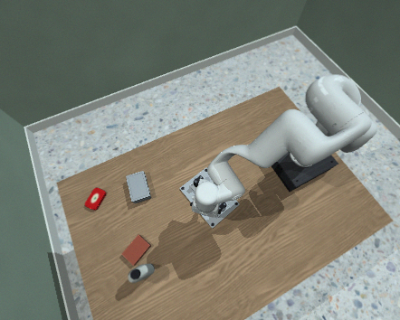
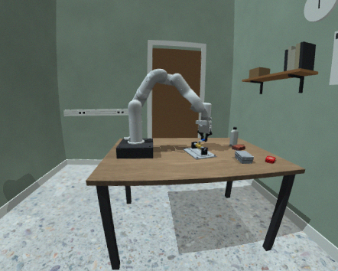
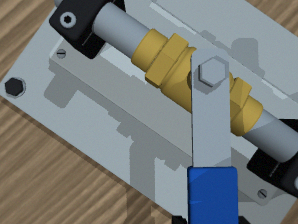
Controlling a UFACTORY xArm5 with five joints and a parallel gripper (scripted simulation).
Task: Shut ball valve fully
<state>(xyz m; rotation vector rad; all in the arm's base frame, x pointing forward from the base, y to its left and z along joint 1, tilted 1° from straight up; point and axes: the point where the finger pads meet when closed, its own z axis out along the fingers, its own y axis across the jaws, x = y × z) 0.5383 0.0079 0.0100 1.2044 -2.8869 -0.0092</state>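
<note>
Pincer [image 2: 205,137]: clamped on the blue grip [image 3: 212,192] of the valve handle, lowered over the valve from above.
Handle [image 3: 210,117]: a flat grey lever held by a hex bolt [image 3: 212,71], seen crossing the pipe at a steep angle.
Ball valve [image 3: 172,67]: a brass body on a grey pipe [image 3: 118,27], fixed by black clamps [image 3: 75,22] to a grey plate [image 1: 211,219] near the middle of the table [image 1: 276,235].
Other things: a red box [image 1: 95,199], grey case [image 1: 138,186], brown block [image 1: 136,249] and bottle [image 1: 140,272] are set well apart from the valve.
</note>
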